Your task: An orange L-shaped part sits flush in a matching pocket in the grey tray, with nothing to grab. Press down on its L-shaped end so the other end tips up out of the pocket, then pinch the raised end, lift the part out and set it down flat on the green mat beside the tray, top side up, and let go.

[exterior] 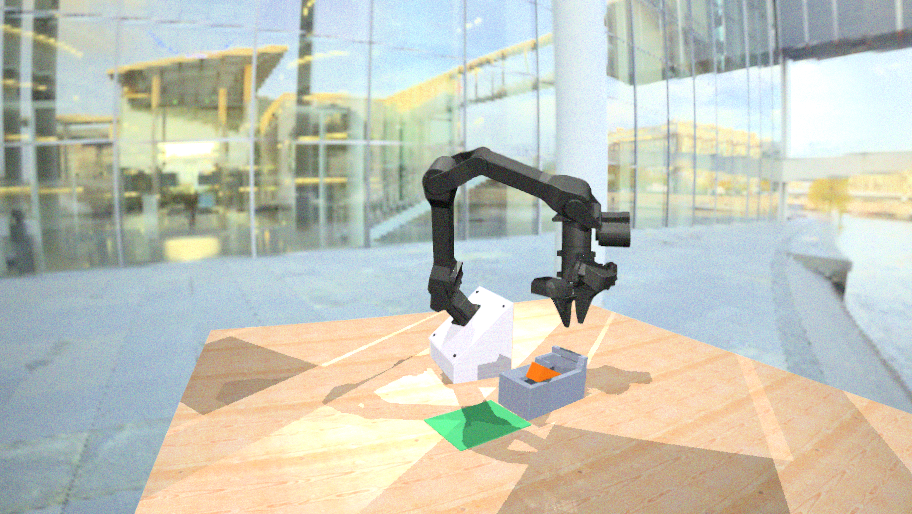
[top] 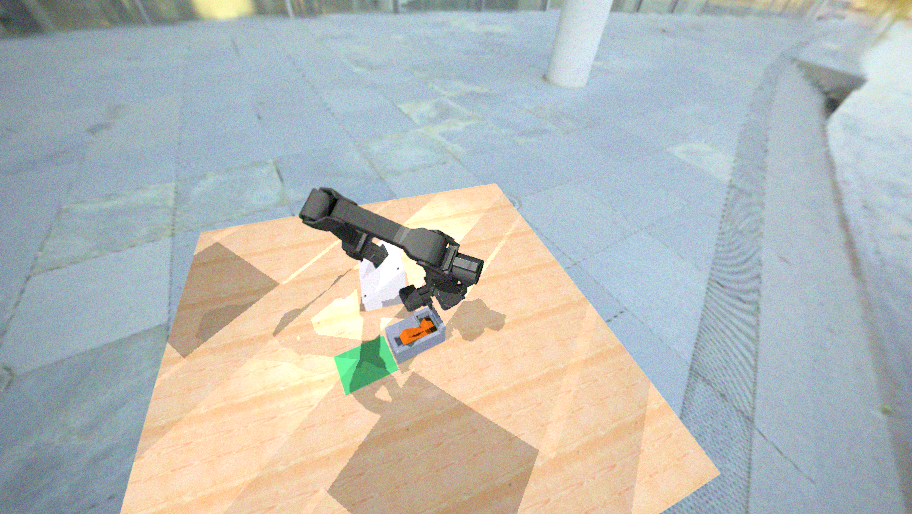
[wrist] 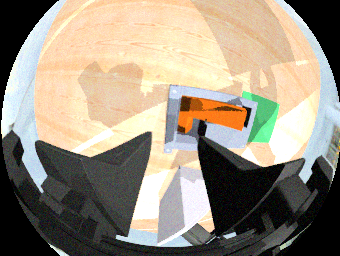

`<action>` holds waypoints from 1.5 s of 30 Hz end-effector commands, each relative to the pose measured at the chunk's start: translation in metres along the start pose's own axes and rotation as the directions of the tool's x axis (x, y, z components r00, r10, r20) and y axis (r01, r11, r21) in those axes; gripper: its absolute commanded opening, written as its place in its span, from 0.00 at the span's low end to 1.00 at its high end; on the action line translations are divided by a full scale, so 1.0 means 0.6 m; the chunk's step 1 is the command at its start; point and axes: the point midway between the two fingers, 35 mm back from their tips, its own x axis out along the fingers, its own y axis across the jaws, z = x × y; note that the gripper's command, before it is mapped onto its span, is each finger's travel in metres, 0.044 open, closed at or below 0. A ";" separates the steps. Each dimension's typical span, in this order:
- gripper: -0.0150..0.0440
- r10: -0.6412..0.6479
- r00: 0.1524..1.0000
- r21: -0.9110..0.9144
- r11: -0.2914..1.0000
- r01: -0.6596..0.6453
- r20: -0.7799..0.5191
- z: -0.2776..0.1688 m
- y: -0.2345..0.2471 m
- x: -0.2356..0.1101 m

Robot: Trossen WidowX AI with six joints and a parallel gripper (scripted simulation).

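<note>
Sunlit wooden table [exterior: 638,446] under grey tray [exterior: 542,390]. Gripper [exterior: 572,312] high above tray, half spread, holding nothing. Descend straight onto orange part [exterior: 541,372]'s raised end near green mat [exterior: 475,424]; pinch squarely.

Wood-grain worktop [top: 485,408] under me, streaked with light patches and dark angular shadows. Grey paved plaza [top: 191,114] all round it. White round column [exterior: 577,95] behind, glass-fronted building [exterior: 191,146] beyond. A curved kerb [top: 753,210] runs along one side.

Outdoor paved plaza [exterior: 191,300]; glass-fronted buildings [exterior: 191,140] behind.
</note>
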 end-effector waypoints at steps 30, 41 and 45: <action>0.56 0.001 1.000 -0.001 1.000 -0.001 0.003 0.001 0.000 -0.001; 0.56 -0.009 1.000 0.000 1.000 0.009 -0.018 -0.007 -0.005 0.126; 0.56 -0.009 1.000 0.000 1.000 0.009 -0.018 -0.007 -0.005 0.127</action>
